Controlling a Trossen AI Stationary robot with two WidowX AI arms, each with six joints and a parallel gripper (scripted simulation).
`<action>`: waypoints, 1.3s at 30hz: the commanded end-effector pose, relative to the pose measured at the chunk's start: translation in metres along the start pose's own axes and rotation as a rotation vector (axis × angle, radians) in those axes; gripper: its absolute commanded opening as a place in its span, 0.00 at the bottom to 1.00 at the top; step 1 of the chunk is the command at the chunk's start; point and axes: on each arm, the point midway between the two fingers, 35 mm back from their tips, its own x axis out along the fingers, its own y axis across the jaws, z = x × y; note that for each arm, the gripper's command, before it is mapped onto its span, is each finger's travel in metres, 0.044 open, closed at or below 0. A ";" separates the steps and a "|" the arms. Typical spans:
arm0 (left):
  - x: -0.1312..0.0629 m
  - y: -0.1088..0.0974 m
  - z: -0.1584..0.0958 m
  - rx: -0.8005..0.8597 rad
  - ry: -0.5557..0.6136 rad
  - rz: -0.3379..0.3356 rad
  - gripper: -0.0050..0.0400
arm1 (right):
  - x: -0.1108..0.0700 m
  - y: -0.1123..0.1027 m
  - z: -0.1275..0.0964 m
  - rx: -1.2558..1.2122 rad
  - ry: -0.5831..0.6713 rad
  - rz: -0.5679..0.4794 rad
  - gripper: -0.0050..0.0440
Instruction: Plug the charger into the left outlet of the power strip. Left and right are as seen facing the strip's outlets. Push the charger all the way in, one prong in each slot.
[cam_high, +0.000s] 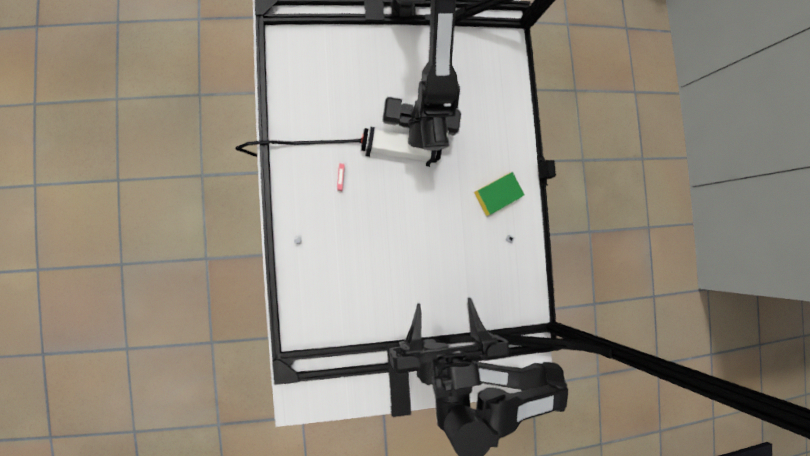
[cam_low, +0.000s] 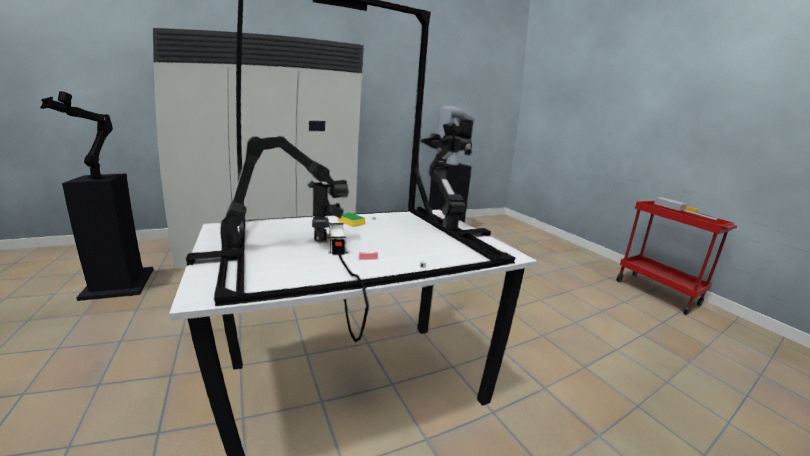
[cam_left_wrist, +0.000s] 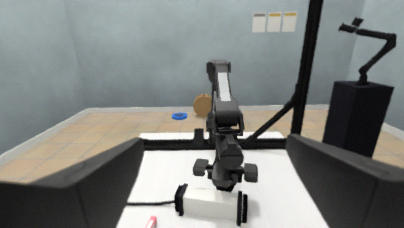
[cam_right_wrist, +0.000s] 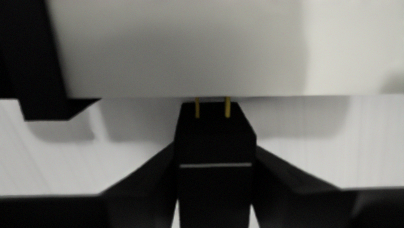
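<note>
The white power strip (cam_high: 391, 142) (cam_low: 337, 231) (cam_left_wrist: 210, 204) (cam_right_wrist: 200, 50) lies on the table with black end pieces. Its outlets are out of sight. My right gripper (cam_right_wrist: 210, 147) is shut on the black charger (cam_right_wrist: 215, 140), close beside the strip's long side. Two brass prongs (cam_right_wrist: 197, 108) (cam_right_wrist: 228, 108) point at the strip. A length of both shows between charger and strip; their far ends are hidden at the strip's edge, so I cannot tell whether they are in slots. My left gripper (cam_high: 443, 303) is open and empty, near the opposite table edge.
A black cable (cam_high: 317, 142) (cam_left_wrist: 150, 203) runs from the strip over the table edge. A pink-red block (cam_high: 340, 177) (cam_low: 368, 256) lies near the strip. A green and yellow block (cam_high: 499, 193) (cam_low: 352, 219) lies beyond its other end. Two small grey cubes (cam_high: 297, 240) (cam_high: 510, 239) lie farther out.
</note>
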 end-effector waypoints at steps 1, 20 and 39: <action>0.000 -0.001 0.002 0.006 -0.001 -0.001 1.00 | -0.007 0.003 0.010 0.004 -0.029 0.005 0.00; 0.000 -0.001 0.002 0.006 -0.001 -0.001 1.00 | -0.007 0.001 0.006 0.003 -0.025 0.004 0.00; 0.000 -0.001 0.002 0.006 -0.001 -0.001 1.00 | -0.008 0.001 0.013 0.003 -0.026 0.003 0.00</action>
